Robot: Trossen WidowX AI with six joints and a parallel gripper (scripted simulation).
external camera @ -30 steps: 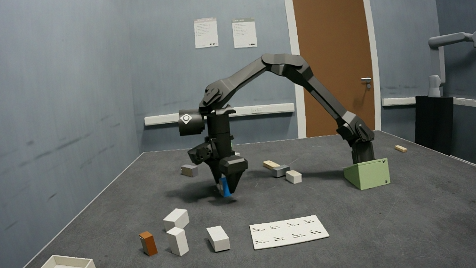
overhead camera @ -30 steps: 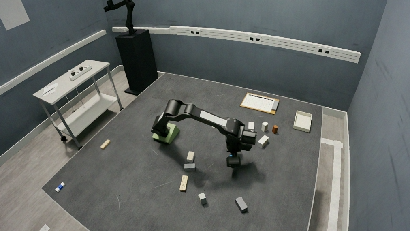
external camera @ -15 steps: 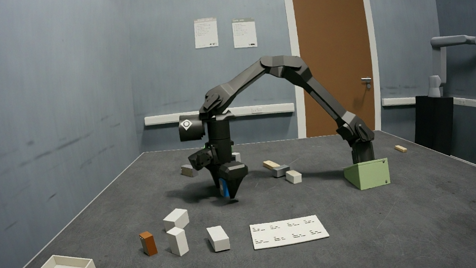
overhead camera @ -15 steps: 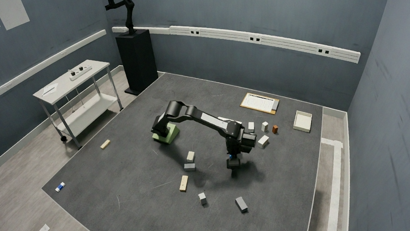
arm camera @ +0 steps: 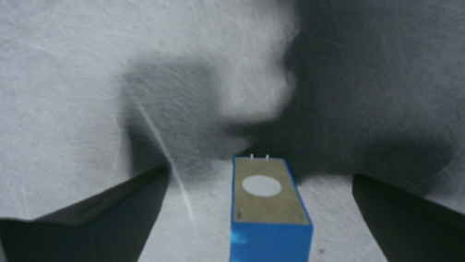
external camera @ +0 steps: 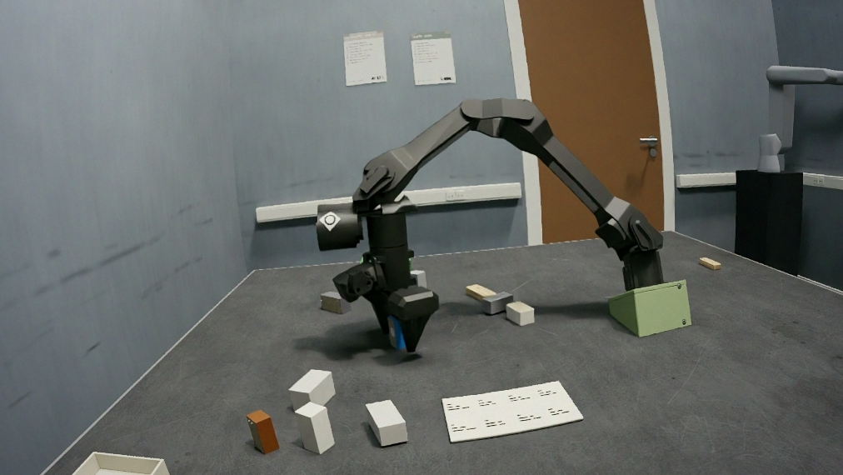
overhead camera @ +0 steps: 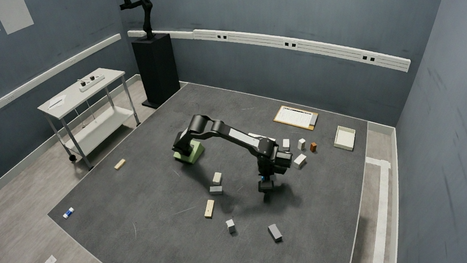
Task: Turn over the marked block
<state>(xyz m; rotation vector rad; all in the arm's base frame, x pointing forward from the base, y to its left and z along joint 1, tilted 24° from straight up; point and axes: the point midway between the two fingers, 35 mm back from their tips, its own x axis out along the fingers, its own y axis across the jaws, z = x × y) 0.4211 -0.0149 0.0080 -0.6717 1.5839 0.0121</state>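
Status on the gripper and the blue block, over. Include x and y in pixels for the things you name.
Gripper (overhead camera: 266, 196) (external camera: 396, 342) (arm camera: 259, 178) open, fingers astride blue block (external camera: 397, 333) (arm camera: 269, 240), not clamped. Block standing, tan face with pale oval showing. Nothing seen between fingers and block.

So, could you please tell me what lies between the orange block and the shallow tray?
In the top view, no object lies between the orange block and the shallow tray; just dark surface shows there.

An orange block (overhead camera: 313, 147) (external camera: 262, 432) (rather bright) stands near white blocks.
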